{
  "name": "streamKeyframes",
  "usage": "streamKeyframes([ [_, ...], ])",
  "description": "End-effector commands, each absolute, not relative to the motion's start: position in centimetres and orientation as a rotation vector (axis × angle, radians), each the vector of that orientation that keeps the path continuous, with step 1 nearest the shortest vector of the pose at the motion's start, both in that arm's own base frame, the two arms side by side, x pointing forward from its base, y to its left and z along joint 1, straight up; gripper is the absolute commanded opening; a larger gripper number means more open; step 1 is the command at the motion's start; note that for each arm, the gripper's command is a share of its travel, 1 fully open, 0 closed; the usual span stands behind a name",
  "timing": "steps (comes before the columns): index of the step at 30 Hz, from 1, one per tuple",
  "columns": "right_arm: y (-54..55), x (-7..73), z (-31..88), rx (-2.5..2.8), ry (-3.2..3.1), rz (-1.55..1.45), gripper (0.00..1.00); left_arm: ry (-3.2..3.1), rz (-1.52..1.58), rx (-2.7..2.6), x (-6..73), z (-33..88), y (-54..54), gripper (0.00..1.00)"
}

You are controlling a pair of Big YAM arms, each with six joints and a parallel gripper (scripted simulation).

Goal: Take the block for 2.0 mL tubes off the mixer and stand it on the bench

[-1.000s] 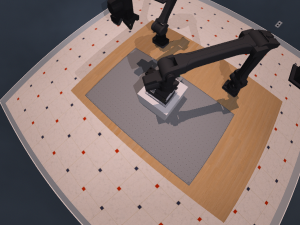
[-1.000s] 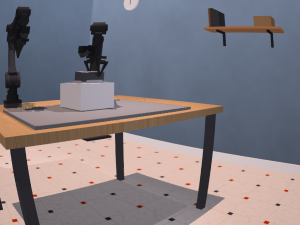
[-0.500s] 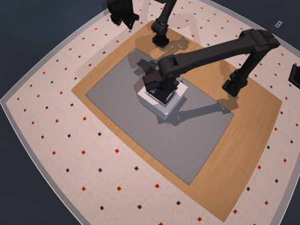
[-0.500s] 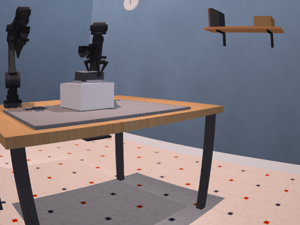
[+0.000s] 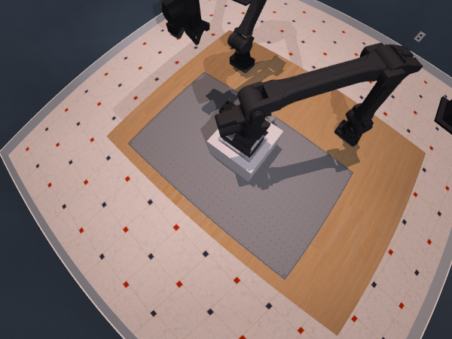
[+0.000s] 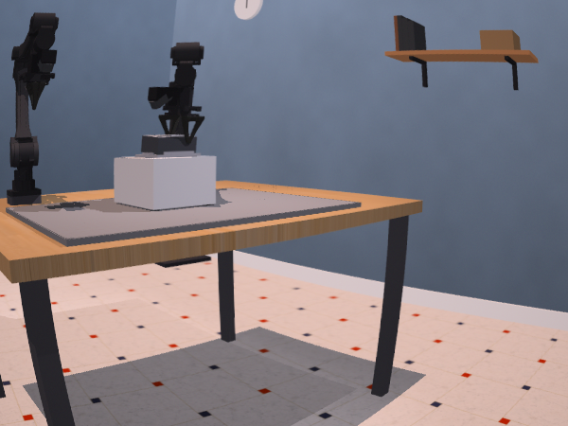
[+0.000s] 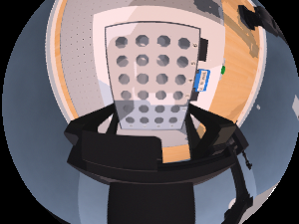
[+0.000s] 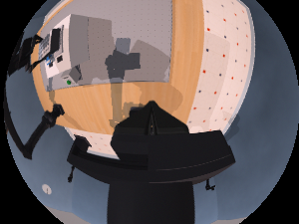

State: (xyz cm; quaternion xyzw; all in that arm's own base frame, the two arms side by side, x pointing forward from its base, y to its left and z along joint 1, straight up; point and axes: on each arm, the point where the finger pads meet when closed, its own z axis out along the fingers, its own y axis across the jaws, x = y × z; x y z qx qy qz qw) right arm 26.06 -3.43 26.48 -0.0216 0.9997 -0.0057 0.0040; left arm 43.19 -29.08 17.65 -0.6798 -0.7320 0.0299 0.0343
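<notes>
The block, dark-sided with rows of round holes, sits about level on top of the white mixer. My left gripper points down at the block, with one finger on each of two opposite sides, shut on it. A blue label and black parts lie along the block's edge nearest the arm bases; I cannot tell whether the lever is pressed. The back lip is not clear. My right gripper is shut and empty, raised away from the mixer.
The mixer stands on the grey perforated mat on the wooden bench. The left arm's long link reaches over the bench to the mixer. The right arm's base stands at the bench's back edge.
</notes>
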Motion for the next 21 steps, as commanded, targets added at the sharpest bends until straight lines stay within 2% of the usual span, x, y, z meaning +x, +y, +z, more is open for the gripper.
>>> streamKeyframes([
  [1, -3.68, 26.6, 27.32, -0.051, 3.116, -0.026, 0.0, -2.24, 0.094, -2.14, 42.68, 20.44, -30.76, 0.0],
  [21, -3.71, 26.61, 27.23, -0.051, 3.117, -0.026, 0.0, -2.235, 0.089, -2.195, 43.38, 20.65, -31.25, 0.0],
])
